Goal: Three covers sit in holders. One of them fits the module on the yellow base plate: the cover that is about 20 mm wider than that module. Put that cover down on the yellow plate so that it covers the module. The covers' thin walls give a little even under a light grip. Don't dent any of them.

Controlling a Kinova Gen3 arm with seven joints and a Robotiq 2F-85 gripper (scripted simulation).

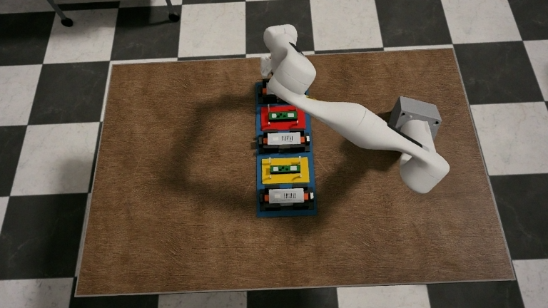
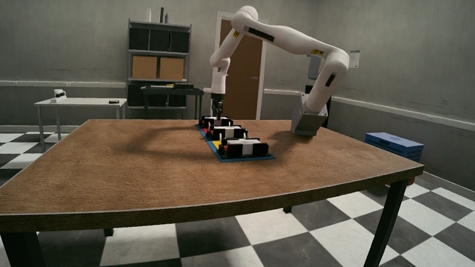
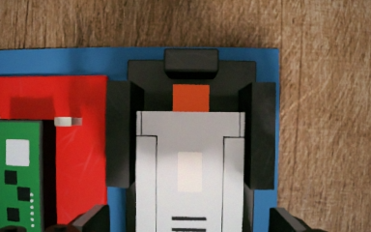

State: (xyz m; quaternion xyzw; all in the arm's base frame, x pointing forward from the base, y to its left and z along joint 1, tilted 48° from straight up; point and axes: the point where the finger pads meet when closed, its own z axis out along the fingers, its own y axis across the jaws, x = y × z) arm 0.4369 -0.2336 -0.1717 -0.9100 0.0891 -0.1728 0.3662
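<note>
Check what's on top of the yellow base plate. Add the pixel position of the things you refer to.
On the yellow plate [image 1: 264,180]: a green module [image 1: 285,168], uncovered, and upright white pins [image 1: 300,160] near it. The plate surface beneath the module is hidden.

No word, number or brand can be made out. Barcode-like black bars mark the top of the pale grey box-shaped cover [image 1: 285,195] nearest the yellow base plate's outer side and the pale grey box-shaped cover [image 1: 284,138] between the red and yellow plates. Yellow stickers with black marks [image 2: 236,34] sit on the white jointed arm [image 2: 290,40], too small to read.
</note>
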